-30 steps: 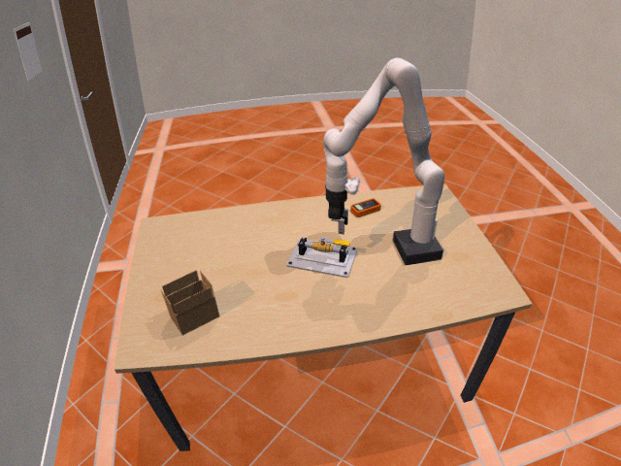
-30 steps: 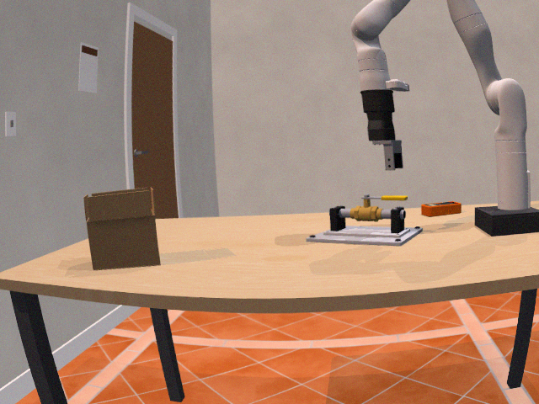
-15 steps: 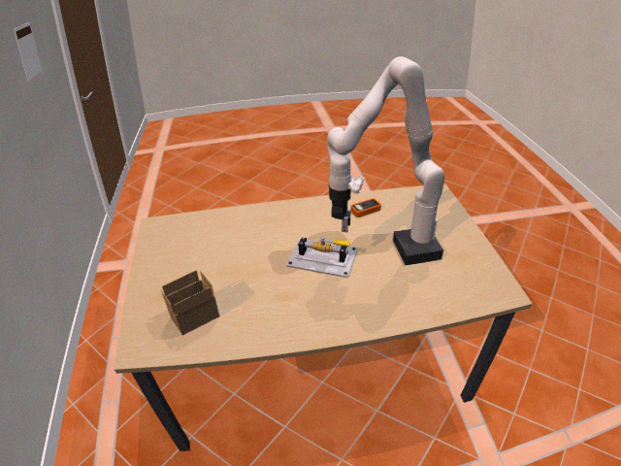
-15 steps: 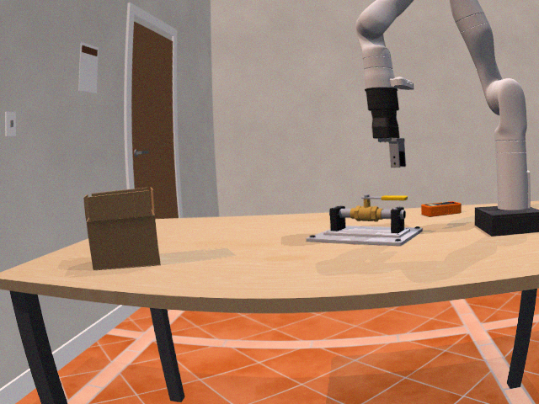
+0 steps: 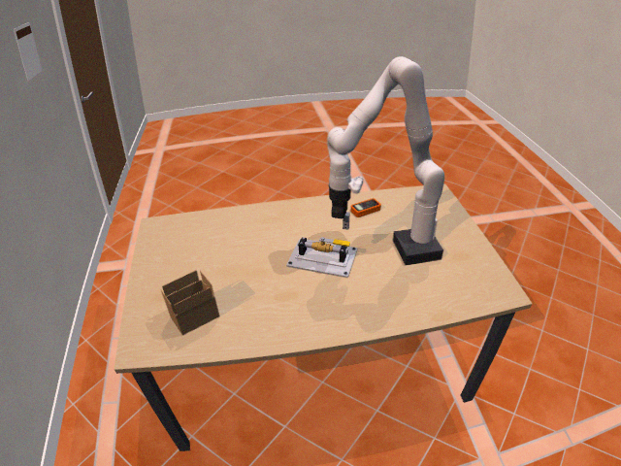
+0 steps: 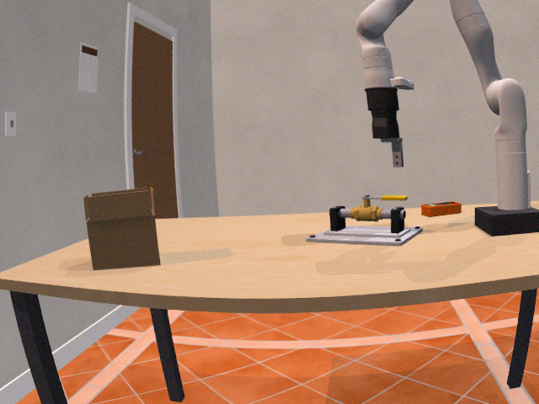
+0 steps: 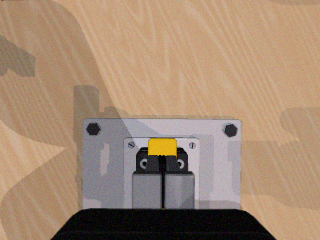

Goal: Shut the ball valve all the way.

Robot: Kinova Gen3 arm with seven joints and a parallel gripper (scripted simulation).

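Observation:
A brass ball valve sits between two black clamps on a grey baseplate near the middle of the table. Its yellow handle lies along the pipe, pointing toward the arm's base; it also shows in the exterior view. My gripper hangs above the handle's free end, well clear of it, with fingers shut together and empty. In the wrist view the shut fingers cover most of the handle, and only its yellow tip shows above the baseplate.
An orange handheld meter lies behind the valve, near the arm's black base. An open cardboard box stands at the table's left front.

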